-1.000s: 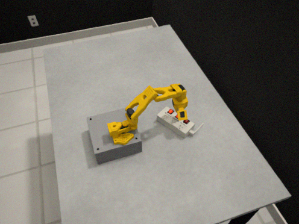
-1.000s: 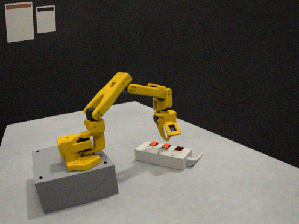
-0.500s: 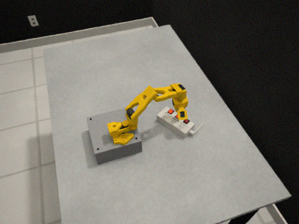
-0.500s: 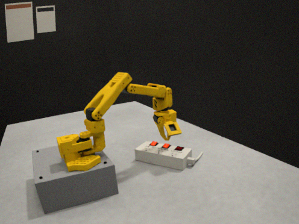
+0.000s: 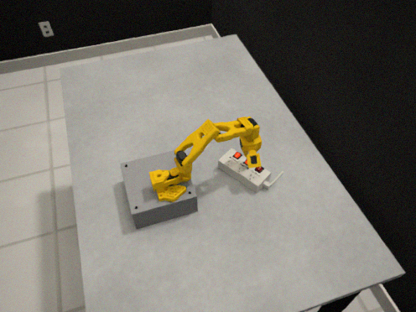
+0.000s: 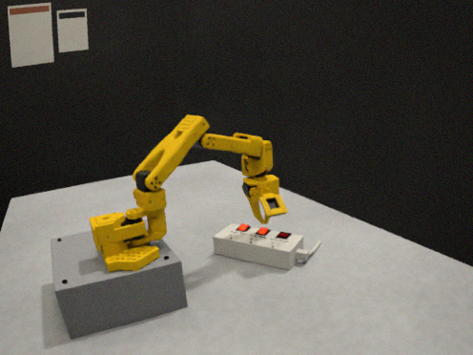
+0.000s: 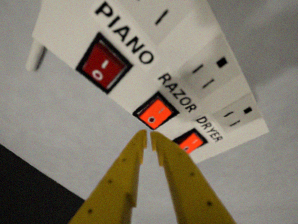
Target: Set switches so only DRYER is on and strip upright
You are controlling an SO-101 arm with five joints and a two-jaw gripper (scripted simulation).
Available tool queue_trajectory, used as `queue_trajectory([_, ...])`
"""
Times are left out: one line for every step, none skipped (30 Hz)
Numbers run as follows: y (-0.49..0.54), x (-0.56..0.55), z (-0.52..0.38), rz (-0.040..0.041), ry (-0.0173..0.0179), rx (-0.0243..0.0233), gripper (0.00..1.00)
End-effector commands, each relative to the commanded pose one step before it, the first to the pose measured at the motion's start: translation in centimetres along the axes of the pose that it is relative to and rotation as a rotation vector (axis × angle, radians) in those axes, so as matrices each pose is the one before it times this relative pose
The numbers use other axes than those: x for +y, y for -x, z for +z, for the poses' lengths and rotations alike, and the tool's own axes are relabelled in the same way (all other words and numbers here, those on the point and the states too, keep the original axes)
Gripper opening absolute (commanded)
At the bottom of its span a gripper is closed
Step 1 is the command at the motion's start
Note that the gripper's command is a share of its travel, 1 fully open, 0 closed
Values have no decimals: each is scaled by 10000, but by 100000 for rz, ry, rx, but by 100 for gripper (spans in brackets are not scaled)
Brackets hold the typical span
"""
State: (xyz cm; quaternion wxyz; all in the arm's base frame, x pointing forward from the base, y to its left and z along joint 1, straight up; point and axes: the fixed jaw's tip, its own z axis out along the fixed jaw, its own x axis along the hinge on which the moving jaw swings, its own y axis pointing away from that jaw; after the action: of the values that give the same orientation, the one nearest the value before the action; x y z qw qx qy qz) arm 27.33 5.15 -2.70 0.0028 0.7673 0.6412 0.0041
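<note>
The white power strip (image 5: 240, 173) (image 6: 253, 253) (image 7: 200, 45) lies flat on the table with its switches facing up. In the wrist view the PIANO switch (image 7: 103, 63) (image 6: 283, 235) is dark red. The RAZOR switch (image 7: 156, 112) (image 6: 262, 231) and the DRYER switch (image 7: 190, 141) (image 6: 243, 227) glow bright orange-red. My gripper (image 7: 148, 134) (image 6: 263, 220) (image 5: 252, 161) is shut and empty. It points down, with its tips just above the strip at the near edge of the RAZOR switch. In the top view the gripper hides the middle switch.
A short white cable stub (image 5: 273, 181) (image 6: 312, 251) (image 7: 35, 55) sticks out of the strip's PIANO end. The arm stands on a grey base block (image 5: 163, 210) (image 6: 119, 291) to the strip's left. The table's right edge (image 5: 319, 147) runs behind the strip.
</note>
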Motion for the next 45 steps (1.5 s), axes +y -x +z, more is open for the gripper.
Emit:
queue_trajectory([-2719,-1456,4232,-1699,-344,-18,0])
queue_trajectory([3,-4,282,0,-1,0,0])
queue_trajectory([1,-2,229,0,1,0,0])
queue_trajectory([3,-3,180,0,-1,0,0])
queue_trajectory([0,-1,129,0,1,0,0])
queue_trajectory([2,-2,86,0,-1,0,0])
queue_trajectory([0,0,46,0,1,0,0])
queue_trajectory([1,-1,19,0,-1,0,0])
queue_trajectory([-1,1,2,0,1,0,0])
queue_trajectory([0,0,0,0,0,0,0])
queue_trajectory([0,0,0,0,0,0,0])
queue_trajectory([1,1,6,0,-1,0,0])
queue_trajectory([-3,10,33,1,1,0,0])
queue_trajectory([-3,21,79,1,-1,0,0])
queue_trajectory([-8,37,129,2,1,0,0])
queue_trajectory([-9,49,180,3,-1,0,0])
queue_trajectory([-13,62,218,4,1,0,0])
queue_trajectory([-12,67,246,4,-1,0,0])
queue_trajectory([-14,71,253,5,1,0,0])
queue_trajectory([-12,66,246,4,-1,0,0])
queue_trajectory([-12,60,219,4,1,0,0])
queue_trajectory([-8,48,180,3,-1,0,0])
queue_trajectory([-7,36,130,2,1,0,0])
queue_trajectory([-3,20,80,1,-1,0,0])
queue_trajectory([-3,10,33,1,1,0,0])
queue_trajectory([1,1,6,0,-1,0,0])
queue_trajectory([0,0,0,0,0,0,0])
queue_trajectory([0,0,0,0,0,0,0])
queue_trajectory([-3,6,-5,0,1,0,0])
queue_trajectory([-10,32,-23,1,-1,0,0])
queue_trajectory([-26,78,-57,2,1,0,0])
queue_trajectory([-41,126,-93,3,-1,0,0])
queue_trajectory([-57,174,-130,4,1,0,0])
queue_trajectory([-67,210,-157,4,-1,0,0])
queue_trajectory([-76,233,-177,5,1,0,0])
queue_trajectory([-76,237,-182,5,-1,0,0])
queue_trajectory([-74,228,-177,5,1,0,0])
queue_trajectory([-64,200,-157,4,-1,0,0])
queue_trajectory([-53,163,-130,4,1,0,0])
queue_trajectory([-37,116,-93,3,-1,0,0])
queue_trajectory([-23,71,-58,2,1,0,0])
queue_trajectory([-9,29,-24,1,-1,0,0])
queue_trajectory([-2,6,-5,0,1,0,0])
queue_trajectory([0,0,0,0,0,0,0])
queue_trajectory([0,0,0,0,0,0,0])
